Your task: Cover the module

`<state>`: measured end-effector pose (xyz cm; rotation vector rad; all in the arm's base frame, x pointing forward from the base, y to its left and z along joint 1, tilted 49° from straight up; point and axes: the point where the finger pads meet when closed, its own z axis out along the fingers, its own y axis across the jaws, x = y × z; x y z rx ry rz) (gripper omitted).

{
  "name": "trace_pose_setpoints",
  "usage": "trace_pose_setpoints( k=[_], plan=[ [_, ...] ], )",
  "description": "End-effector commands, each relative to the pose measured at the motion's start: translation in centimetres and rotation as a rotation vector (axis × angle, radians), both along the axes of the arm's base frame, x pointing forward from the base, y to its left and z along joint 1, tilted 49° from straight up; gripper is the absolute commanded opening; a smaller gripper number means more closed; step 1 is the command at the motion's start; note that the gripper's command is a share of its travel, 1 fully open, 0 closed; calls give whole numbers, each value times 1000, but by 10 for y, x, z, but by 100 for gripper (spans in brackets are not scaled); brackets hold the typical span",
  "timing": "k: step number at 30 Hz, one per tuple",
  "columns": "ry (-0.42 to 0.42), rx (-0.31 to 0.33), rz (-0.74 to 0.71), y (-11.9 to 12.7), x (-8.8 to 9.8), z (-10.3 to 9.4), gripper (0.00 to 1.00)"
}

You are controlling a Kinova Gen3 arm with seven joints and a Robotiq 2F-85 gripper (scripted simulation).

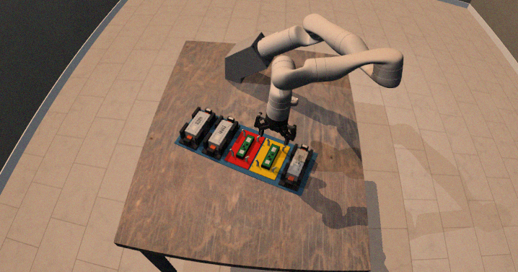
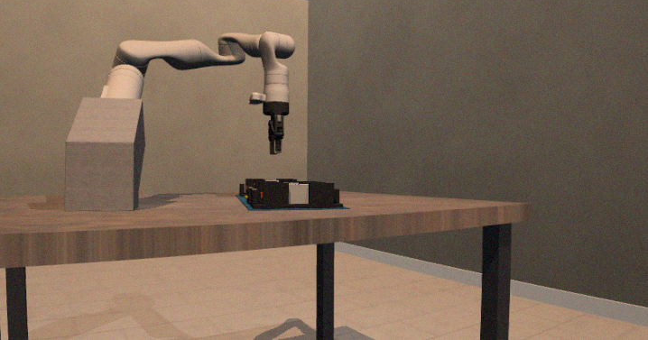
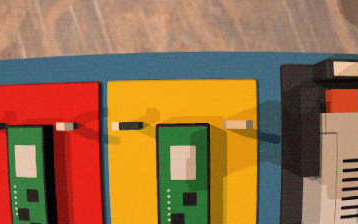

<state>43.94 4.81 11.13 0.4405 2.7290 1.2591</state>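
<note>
Pincer and row, referred to the yellow plate (image 1: 266, 173) (image 3: 130, 190). My pincer (image 1: 274, 139) (image 2: 274, 151) hangs high above the row, near the yellow plate; its fingers are spread wide, with nothing between them. The circuit block (image 1: 270, 156) (image 3: 180, 187) is uncovered on the yellow plate, its long side running crosswise to the line between my fingertips. One cover (image 1: 299, 163) (image 2: 299, 194) (image 3: 352, 150) stands in its holder just beside the yellow plate, on the side away from the red plate (image 1: 236, 161) (image 3: 87, 165). The middle cover (image 1: 221, 133) and the end cover (image 1: 198, 123) stand in holders beyond the red plate. All three lie lengthwise parallel to the block. Which one is wanted I cannot tell by width from these views; the nearest needs a short sidestep, the others a longer one the opposite way. In either case, I judge, my fingers already face the long walls, so little turning is called for before a light, centred grip.
</note>
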Motion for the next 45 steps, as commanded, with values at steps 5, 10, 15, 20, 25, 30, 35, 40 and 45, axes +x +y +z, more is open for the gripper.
trace_pose_setpoints(
  k=[5, 10, 15, 20, 25, 30, 35, 40, 45],
  plan=[
    [-1, 0, -1, -1, 0, 0, 100],
    [-1, 0, -1, -1, 0, 0, 100],
    [-1, 0, -1, -1, 0, 0, 100],
    [-1, 0, -1, -1, 0, 0, 100],
    [-1, 0, -1, 18, 7, 23, 100],
    [-1, 0, -1, 37, 14, 45, 100],
    [-1, 0, -1, 37, 14, 45, 100],
    [-1, 0, -1, 49, 18, 58, 100],
    [-1, 0, -1, 68, 25, 80, 100]
  ],
)
